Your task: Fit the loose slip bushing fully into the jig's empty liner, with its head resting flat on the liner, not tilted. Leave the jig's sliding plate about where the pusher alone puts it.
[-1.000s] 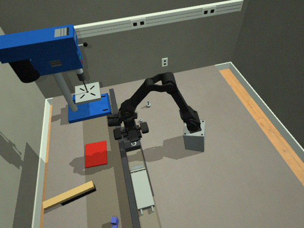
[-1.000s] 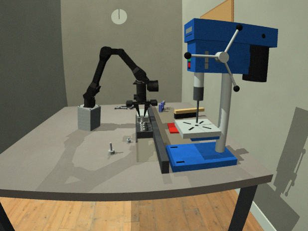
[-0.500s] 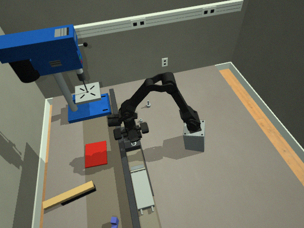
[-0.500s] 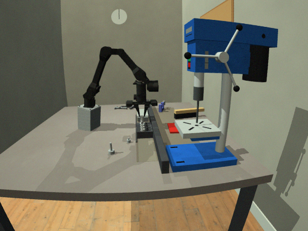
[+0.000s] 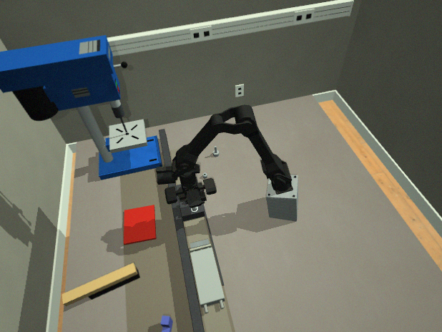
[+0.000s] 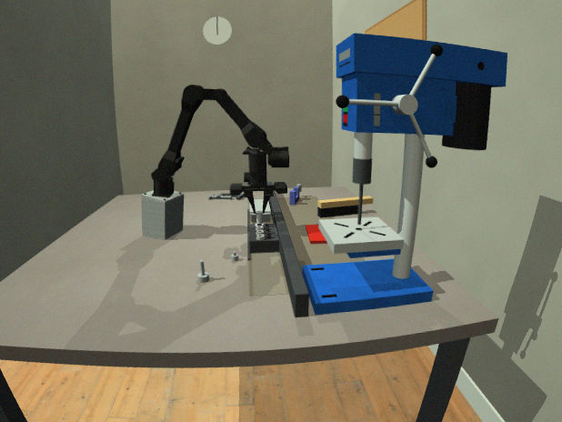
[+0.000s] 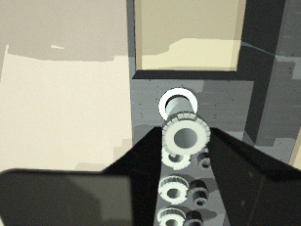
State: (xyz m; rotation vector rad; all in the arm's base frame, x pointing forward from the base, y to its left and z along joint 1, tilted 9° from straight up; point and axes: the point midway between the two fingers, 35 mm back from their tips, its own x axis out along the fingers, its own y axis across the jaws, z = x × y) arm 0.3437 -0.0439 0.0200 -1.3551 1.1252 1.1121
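Observation:
My gripper (image 7: 184, 134) is shut on the slip bushing (image 7: 185, 133), a pale metal sleeve with a knurled head, held upright. Its lower end sits just above or at the empty liner, a white ring at the end of the dark jig plate; I cannot tell whether it has entered. Other seated bushings (image 7: 172, 191) line the plate nearer the camera. In the top view the gripper (image 5: 191, 197) stands over the jig plate (image 5: 193, 211), with the liner ring showing. In the exterior view the gripper (image 6: 259, 211) holds the bushing (image 6: 259, 218) above the jig (image 6: 264, 236).
A dark rail (image 5: 182, 236) runs along the jig with a grey pusher (image 5: 207, 275) at its near end. A blue drill press (image 5: 61, 71), a red block (image 5: 139, 223), a wooden bar (image 5: 100, 283), a small blue part (image 5: 166, 322) and loose screws (image 5: 216, 151) stand around. The arm's base block (image 5: 282, 202) is at the right.

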